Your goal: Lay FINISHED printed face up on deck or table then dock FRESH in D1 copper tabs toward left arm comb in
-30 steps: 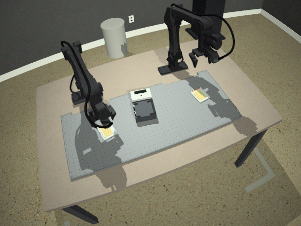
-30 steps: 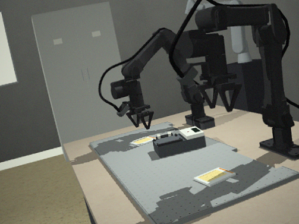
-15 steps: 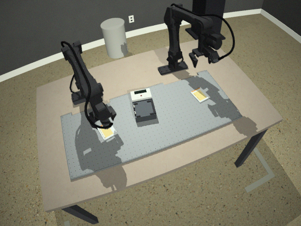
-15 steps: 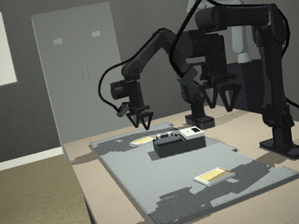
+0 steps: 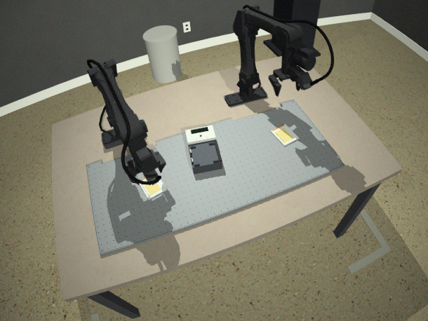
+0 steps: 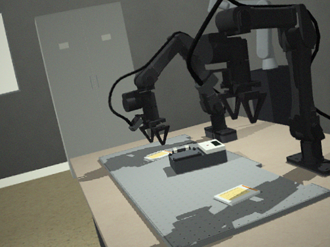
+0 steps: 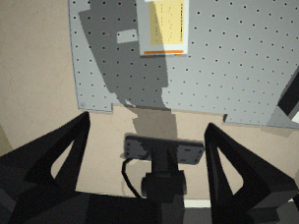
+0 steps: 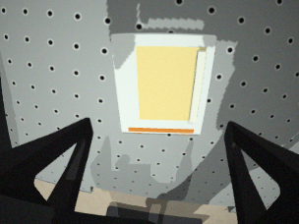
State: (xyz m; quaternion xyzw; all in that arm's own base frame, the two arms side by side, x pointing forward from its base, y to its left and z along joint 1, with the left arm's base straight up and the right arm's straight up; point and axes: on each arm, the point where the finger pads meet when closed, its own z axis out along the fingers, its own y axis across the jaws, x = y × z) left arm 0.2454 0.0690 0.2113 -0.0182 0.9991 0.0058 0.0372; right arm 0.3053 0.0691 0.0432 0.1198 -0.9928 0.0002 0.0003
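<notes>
Currently, dock D1 (image 5: 208,169) (image 6: 198,162) stands on the perforated deck (image 5: 242,151) (image 6: 173,192) (image 7: 221,59) (image 8: 49,69) with its bay vacant; I see no cassette seated in it. Pale fittings (image 5: 191,159) (image 6: 186,148) line the bay edge facing my right arm's side. The white display head (image 5: 200,137) (image 6: 210,147) adjoins the bay.

Cassette FINISHED (image 5: 285,136) (image 6: 237,194) (image 7: 166,25) lies flat on the deck on my left arm's side, well apart from D1, its marked yellow face up. Cassette FRESH (image 5: 151,189) (image 6: 157,155) (image 8: 164,84) lies on the deck at the opposite side of D1. Its pale comb (image 8: 198,88) is visible along one side of the yellow panel.

Left gripper (image 5: 288,92) (image 6: 244,120) (image 7: 149,120): fully open, holding nothing, raised above the table. Right gripper (image 5: 149,173) (image 6: 157,143) (image 8: 158,122): almost fully open, holding nothing, positioned above FRESH with no contact.

Visibility limits: in the top view, the right arm covers part of FRESH; in the exterior view, D1 stands in front of one end of it. The left wrist view crops FINISHED at the upper border. I cannot verify how firmly the comb sits in its wells.
</notes>
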